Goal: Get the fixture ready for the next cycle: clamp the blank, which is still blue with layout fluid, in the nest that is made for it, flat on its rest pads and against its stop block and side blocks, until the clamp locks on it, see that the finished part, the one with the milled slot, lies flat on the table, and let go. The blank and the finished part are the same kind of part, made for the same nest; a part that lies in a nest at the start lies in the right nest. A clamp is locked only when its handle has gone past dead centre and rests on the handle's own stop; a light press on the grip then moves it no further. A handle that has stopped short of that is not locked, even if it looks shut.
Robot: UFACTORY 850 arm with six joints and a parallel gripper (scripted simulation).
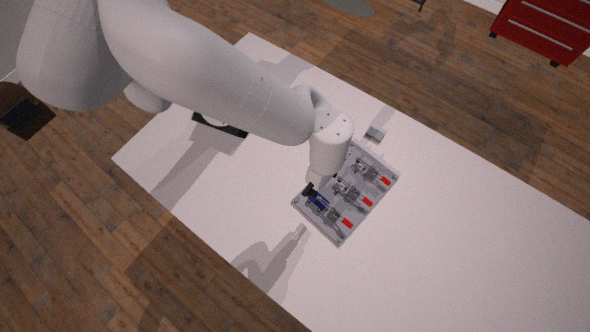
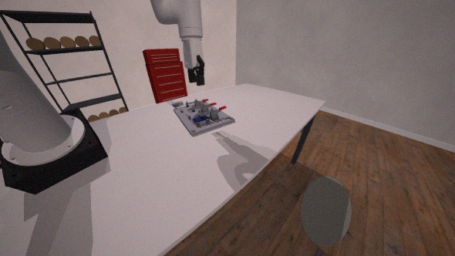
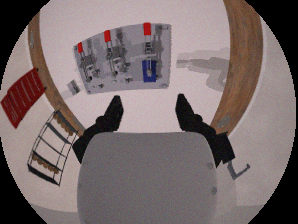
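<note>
A grey fixture plate (image 1: 345, 195) lies on the white table and carries three toggle clamps with red handle grips (image 1: 367, 201). The blue blank (image 1: 317, 201) lies in the nest at the plate's near end; it also shows in the exterior view (image 2: 198, 119) and the wrist view (image 3: 149, 71). A small grey part (image 1: 375, 134) lies on the table just beyond the plate's far end; I cannot make out a slot. My gripper (image 2: 197, 79) hangs well above the plate, fingers pointing down, open and empty, with both fingertips apart in the wrist view (image 3: 148, 104).
A red tool cabinet (image 2: 166, 75) and a black shelf rack (image 2: 65, 65) stand behind the table. The arm's black base (image 2: 38, 154) sits at the table's left end. The table's long edge (image 2: 247, 154) runs just past the plate.
</note>
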